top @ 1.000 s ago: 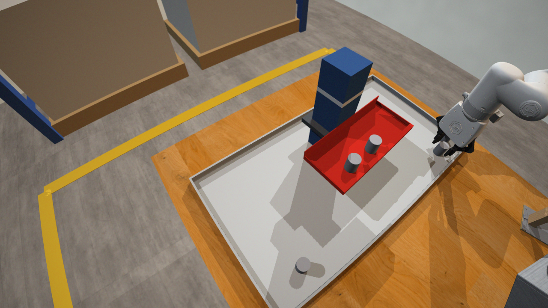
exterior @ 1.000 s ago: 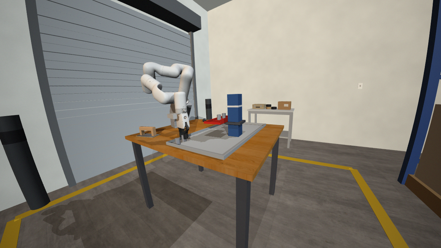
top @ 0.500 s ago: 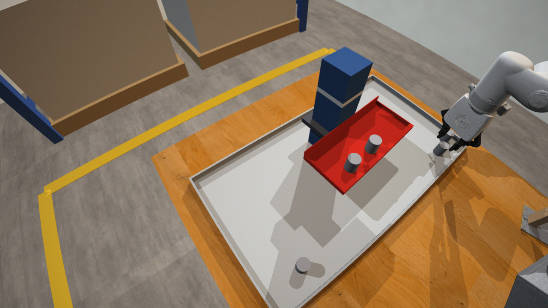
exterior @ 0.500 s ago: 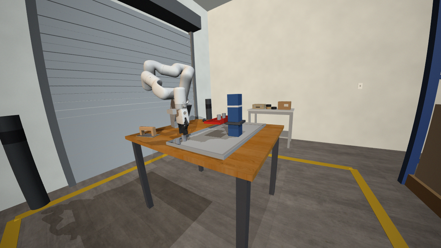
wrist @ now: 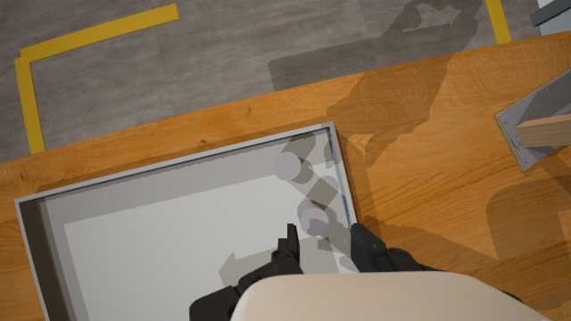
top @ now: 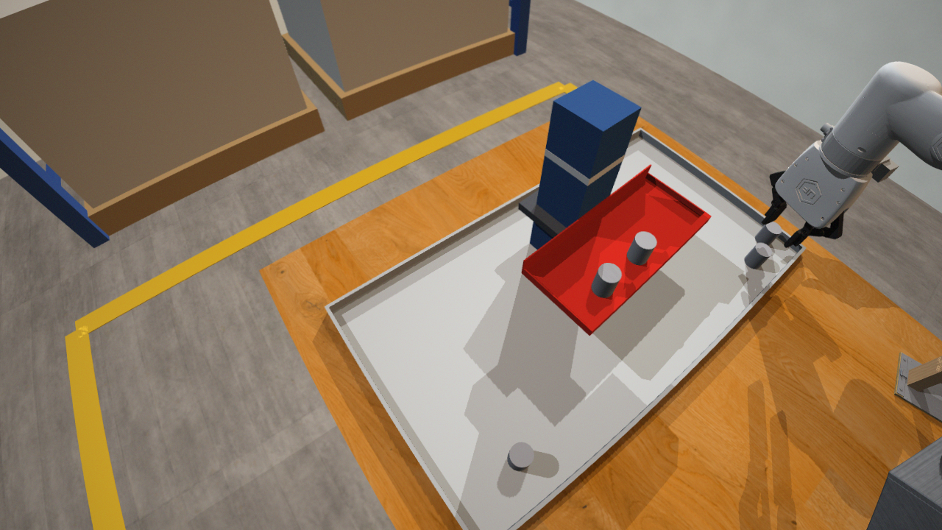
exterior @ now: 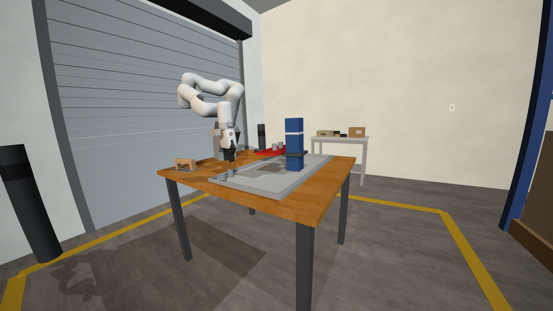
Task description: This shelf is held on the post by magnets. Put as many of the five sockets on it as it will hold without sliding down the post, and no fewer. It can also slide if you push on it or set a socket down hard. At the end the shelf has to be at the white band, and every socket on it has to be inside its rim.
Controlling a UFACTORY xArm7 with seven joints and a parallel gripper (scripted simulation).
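Top view looks steeply down from above over the grey tray (top: 421, 369) (exterior: 255, 185) (wrist: 111, 177), fairly close; exterior stands farther back, facing across my table (top: 289, 283) (exterior: 320, 208) (wrist: 424, 178); wrist peers down past my fingers, nearest, sharing the tray's corner with top.

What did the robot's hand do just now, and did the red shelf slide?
The hand went up, away from the socket it was down around. It's open and holds nothing; I can't tell if it was gripping before. That socket stands in the tray. The red shelf didn't slide, and its two sockets stayed put.
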